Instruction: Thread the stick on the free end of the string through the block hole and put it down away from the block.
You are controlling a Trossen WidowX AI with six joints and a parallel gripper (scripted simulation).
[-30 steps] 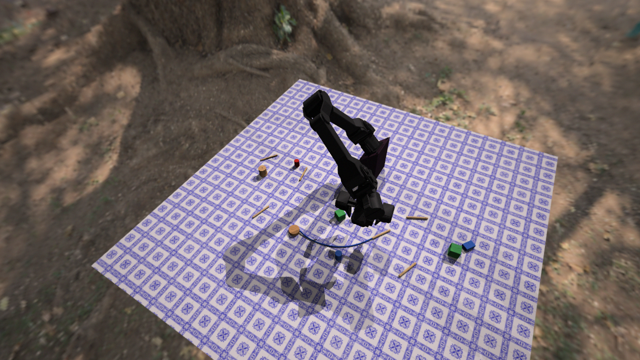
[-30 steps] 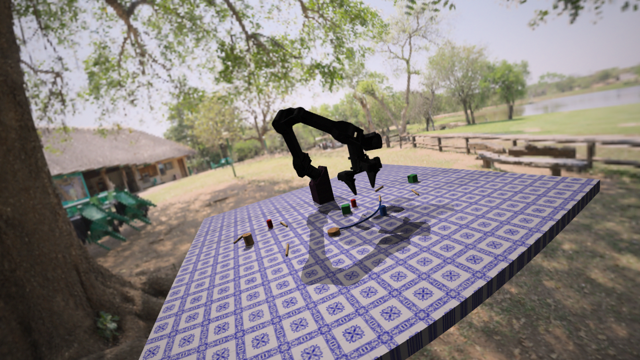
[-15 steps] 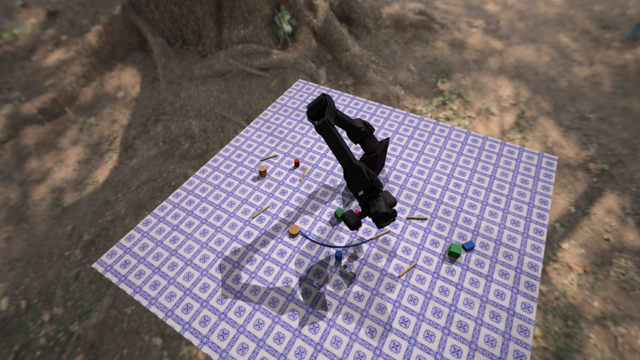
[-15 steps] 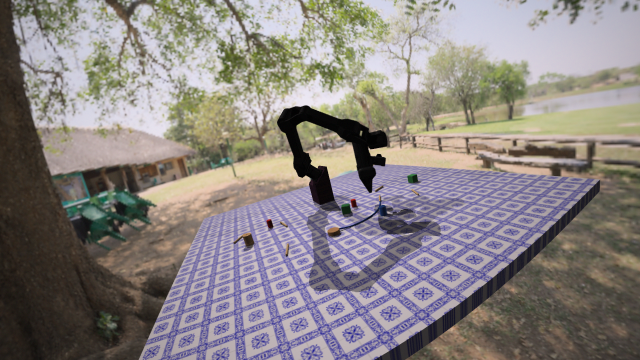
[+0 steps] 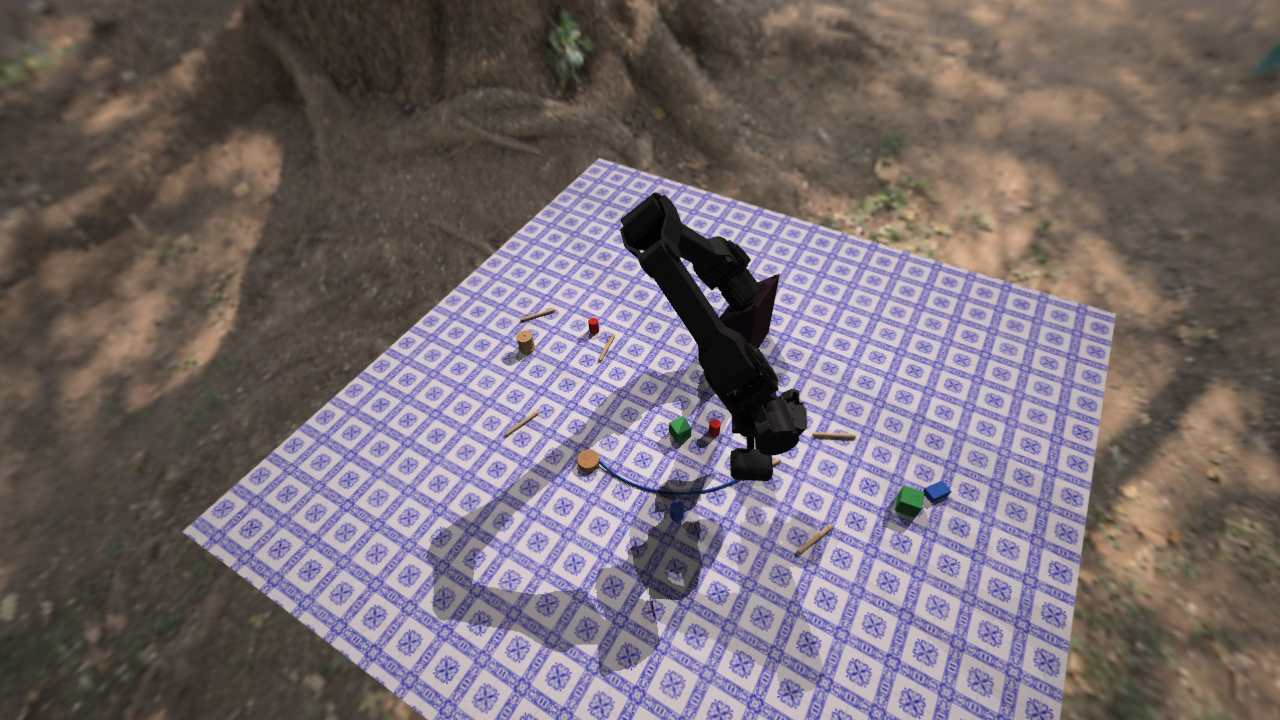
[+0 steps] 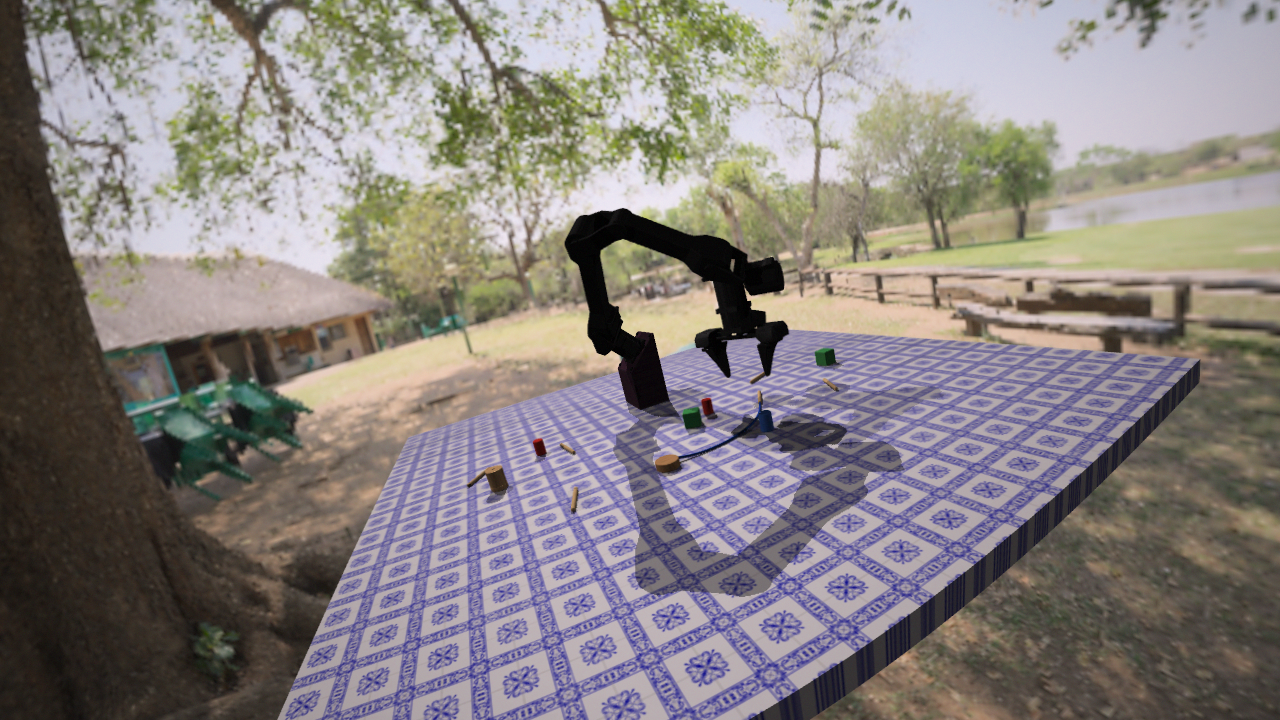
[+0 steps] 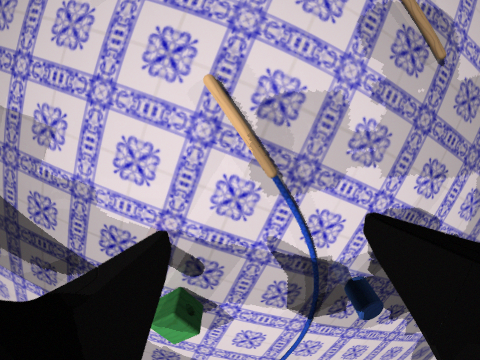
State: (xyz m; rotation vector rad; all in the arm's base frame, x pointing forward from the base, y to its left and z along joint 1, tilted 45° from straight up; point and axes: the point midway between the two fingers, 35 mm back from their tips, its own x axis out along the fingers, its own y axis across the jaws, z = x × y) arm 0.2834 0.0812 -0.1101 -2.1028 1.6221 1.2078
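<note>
The stick on the string [image 5: 776, 462] [image 6: 759, 395] [image 7: 240, 125] lies on the table, mostly hidden by the gripper in the top view. The blue string [image 5: 675, 491] [image 7: 314, 250] curves from it to the round wooden button [image 5: 587, 461] [image 6: 667, 462]. A green block [image 5: 680, 429] [image 6: 691, 417] [image 7: 175, 320] stands behind the string, with a dark round spot like a hole on one face in the wrist view; nothing passes through it. My gripper [image 6: 747, 374] [image 7: 270, 232] is wide open and empty above the table, with the stick ahead of its fingertips in the wrist view.
A blue cylinder [image 5: 676, 510] [image 6: 765, 420] [image 7: 363, 298] stands near the string, a red cylinder [image 5: 714, 428] [image 6: 707, 407] beside the green block. Loose sticks [image 5: 833, 436] [image 5: 814, 540] and another green block [image 5: 909, 500] lie to the right. A wooden cylinder [image 5: 525, 342] [image 6: 496, 479] stands far left.
</note>
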